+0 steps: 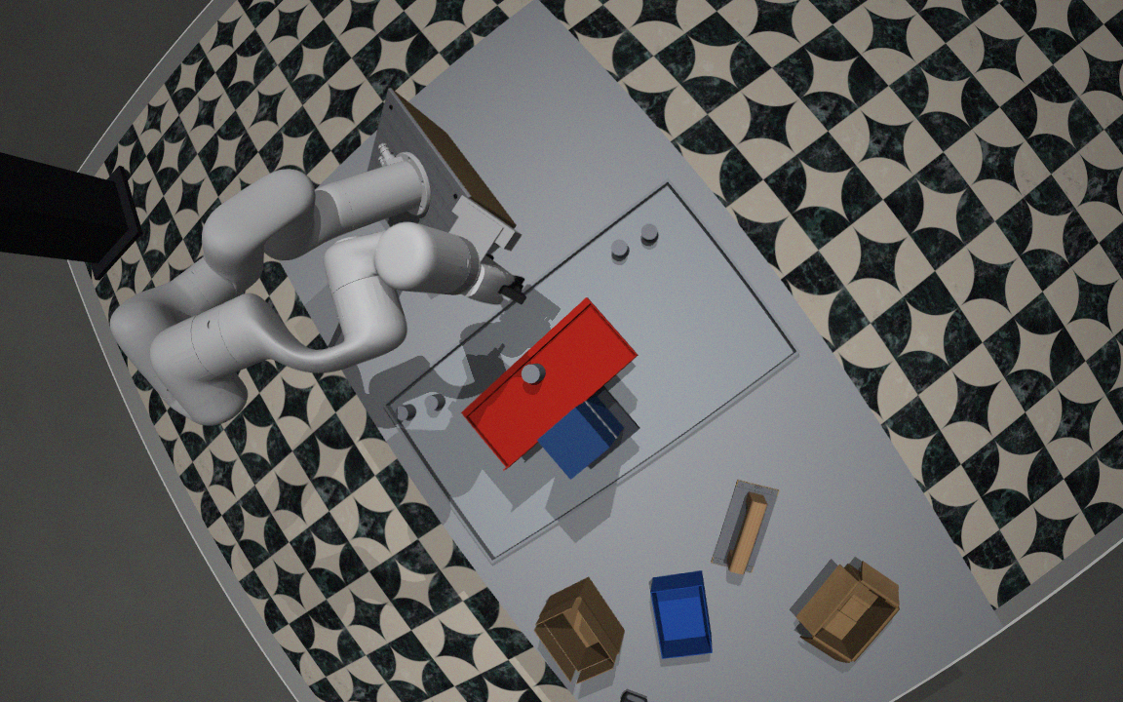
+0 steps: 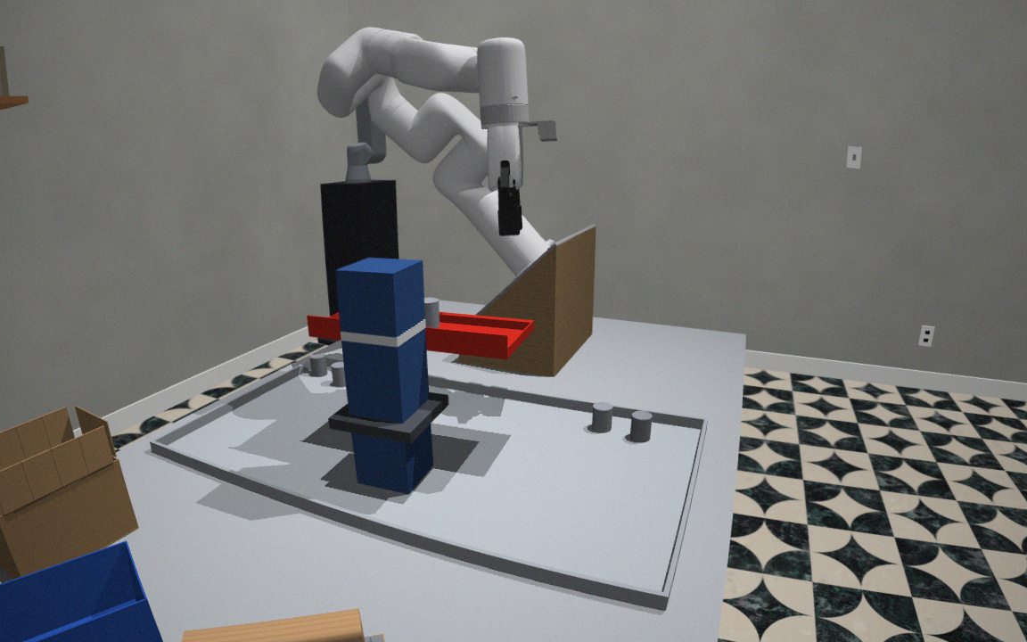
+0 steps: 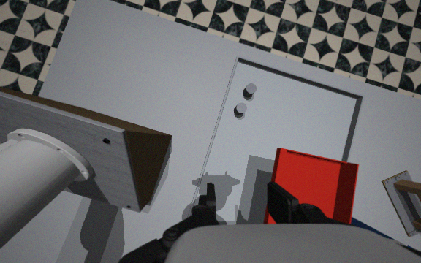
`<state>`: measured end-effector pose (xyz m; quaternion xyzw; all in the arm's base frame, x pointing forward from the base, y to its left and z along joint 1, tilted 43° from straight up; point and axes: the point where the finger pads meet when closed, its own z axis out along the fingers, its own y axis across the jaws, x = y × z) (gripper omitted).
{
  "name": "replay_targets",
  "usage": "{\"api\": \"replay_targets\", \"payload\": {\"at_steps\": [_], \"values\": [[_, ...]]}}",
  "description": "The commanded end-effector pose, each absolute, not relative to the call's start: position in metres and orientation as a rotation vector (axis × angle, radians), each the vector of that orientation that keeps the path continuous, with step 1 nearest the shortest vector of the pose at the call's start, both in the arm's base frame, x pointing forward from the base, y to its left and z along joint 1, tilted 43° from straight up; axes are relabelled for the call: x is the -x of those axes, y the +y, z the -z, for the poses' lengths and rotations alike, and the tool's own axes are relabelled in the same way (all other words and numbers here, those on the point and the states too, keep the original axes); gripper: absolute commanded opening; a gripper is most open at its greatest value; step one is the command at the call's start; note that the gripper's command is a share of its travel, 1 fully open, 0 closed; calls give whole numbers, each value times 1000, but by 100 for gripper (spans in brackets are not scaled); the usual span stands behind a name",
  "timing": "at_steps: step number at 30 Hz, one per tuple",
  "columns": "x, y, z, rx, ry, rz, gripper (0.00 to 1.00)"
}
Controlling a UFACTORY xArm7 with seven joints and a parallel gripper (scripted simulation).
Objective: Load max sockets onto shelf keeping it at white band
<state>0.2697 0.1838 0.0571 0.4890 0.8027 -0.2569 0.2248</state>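
The red shelf (image 1: 583, 349) (image 2: 473, 341) (image 3: 305, 179) is on the blue post (image 1: 578, 441) (image 2: 382, 390), about level with the white band (image 2: 382, 338). One grey socket (image 1: 532, 373) (image 2: 431, 313) stands upright on it, inside the rim. Two sockets, one (image 1: 619, 250) (image 2: 601, 417) (image 3: 241, 108) and another (image 1: 649, 234) (image 2: 641, 426) (image 3: 251, 88), stand beyond the shelf's one end. Two more, one (image 1: 406, 411) (image 2: 317, 366) and another (image 1: 435, 402) (image 2: 338, 374), stand near the opposite corner. My gripper (image 1: 518, 292) (image 2: 509, 232) (image 3: 240, 196) is partly open and empty, high beside the shelf.
A low rim (image 1: 731, 266) (image 2: 666, 600) surrounds the post and loose sockets. A dark collar (image 2: 390, 423) circles the post below the shelf. The arm's wedge base (image 2: 573, 303) (image 3: 152, 164) stands behind. Outside the rim are a blue bin (image 1: 680, 613), cardboard boxes and a wooden-handled tool (image 1: 747, 532).
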Motion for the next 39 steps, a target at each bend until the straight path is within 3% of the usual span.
{"api": "replay_targets", "payload": {"at_steps": [1,16,39], "values": [[-263,218,-12,-1234,2289,769,61],[-212,256,91,-1001,2404,879,61],[-228,239,115,-997,2405,881,61]]}}
